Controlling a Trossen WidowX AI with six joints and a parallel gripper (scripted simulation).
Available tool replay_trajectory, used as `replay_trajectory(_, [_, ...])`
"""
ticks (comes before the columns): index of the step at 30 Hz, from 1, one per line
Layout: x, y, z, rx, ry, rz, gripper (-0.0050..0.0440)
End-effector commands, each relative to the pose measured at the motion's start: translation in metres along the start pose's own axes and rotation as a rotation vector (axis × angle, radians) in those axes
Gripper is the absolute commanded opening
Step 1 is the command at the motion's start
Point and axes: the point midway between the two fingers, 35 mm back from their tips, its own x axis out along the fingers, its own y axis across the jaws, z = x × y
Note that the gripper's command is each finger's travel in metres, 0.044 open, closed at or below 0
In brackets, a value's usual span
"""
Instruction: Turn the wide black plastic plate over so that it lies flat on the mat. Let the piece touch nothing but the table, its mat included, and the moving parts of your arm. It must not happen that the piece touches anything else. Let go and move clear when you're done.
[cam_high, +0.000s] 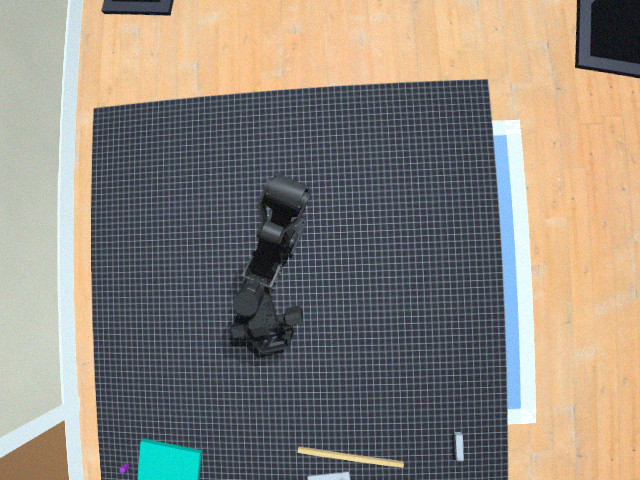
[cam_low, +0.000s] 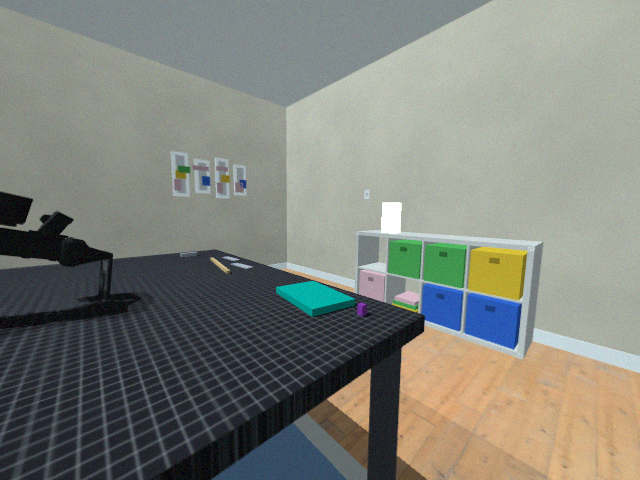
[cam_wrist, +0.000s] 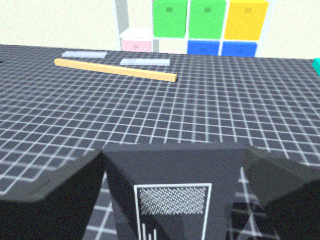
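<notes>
- The fingers (cam_high: 268, 338) (cam_low: 105, 293) stand wide, pointing down near the table (cam_high: 392, 258) (cam_low: 206, 351) (cam_wrist: 215, 110), with the black plate (cam_wrist: 170, 165) gripped between them.
- No words or brand can be read. The plate carries a white outlined box with a speckled patch inside and short white bars below it.
- The stick (cam_high: 351, 457) (cam_low: 220, 265) (cam_wrist: 115, 70), pale yellow, lies well apart from the fingers, towards one table edge.
- Near that edge too are a teal slab (cam_high: 169, 462) (cam_low: 314, 297) (cam_wrist: 317, 66), with a small purple block (cam_high: 124, 468) (cam_low: 361, 309) just beside it, and a grey bar (cam_high: 459, 446) (cam_low: 188, 254) near a corner.
- Beyond the stick in the wrist view lie two thin pale strips, the nearer strip (cam_wrist: 145, 62) and the farther strip (cam_wrist: 85, 54).
- Gridded surface separates the fingers from all of these, and the table's side edges are well away from them.
- The plate is dark, wide and straight-edged, spanning the gap between the fingers. Its lower part runs out of the wrist view, and whether it touches the table I cannot tell.
</notes>
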Motion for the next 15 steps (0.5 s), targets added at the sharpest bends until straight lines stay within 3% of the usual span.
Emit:
replay_trajectory(1, [0.000, -0.003, 0.008, -0.017, 0.005, -0.008, 0.0366])
replay_trajectory(15, [-0.014, -0.001, 0.004, -0.013, 0.062, -0.002, 0.0366])
